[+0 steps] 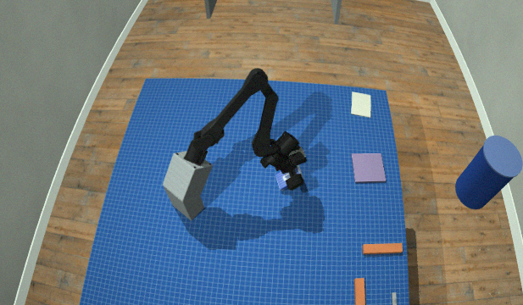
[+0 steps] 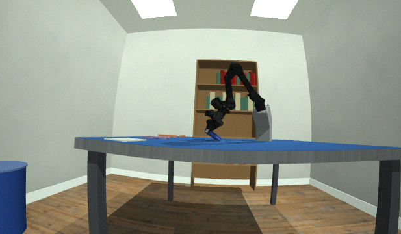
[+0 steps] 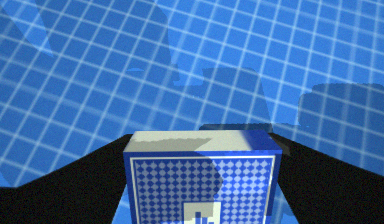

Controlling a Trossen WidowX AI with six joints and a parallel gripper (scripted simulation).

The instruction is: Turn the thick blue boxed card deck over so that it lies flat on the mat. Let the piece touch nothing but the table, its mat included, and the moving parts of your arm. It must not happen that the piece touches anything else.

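Observation:
The thick blue boxed card deck (image 1: 281,180) (image 2: 213,134) (image 3: 202,186) has a blue chequered face and a pale end. It sits between my gripper's black fingers. In the side view it is tilted, with its lower end at or just above the blue grid mat (image 1: 138,233) (image 2: 301,142) (image 3: 68,75). My gripper (image 1: 289,180) (image 2: 212,132) (image 3: 200,140) is shut on the deck, near the middle of the mat and right of the arm's base. The wrist view shows a finger on each side of the deck.
The grey arm base (image 1: 186,184) stands left of the gripper. A cream card (image 1: 361,104), a purple tile (image 1: 368,168) and two orange bars (image 1: 382,248) (image 1: 359,291) lie along the mat's right side. A blue cylinder (image 1: 490,171) stands beyond the table's right edge.

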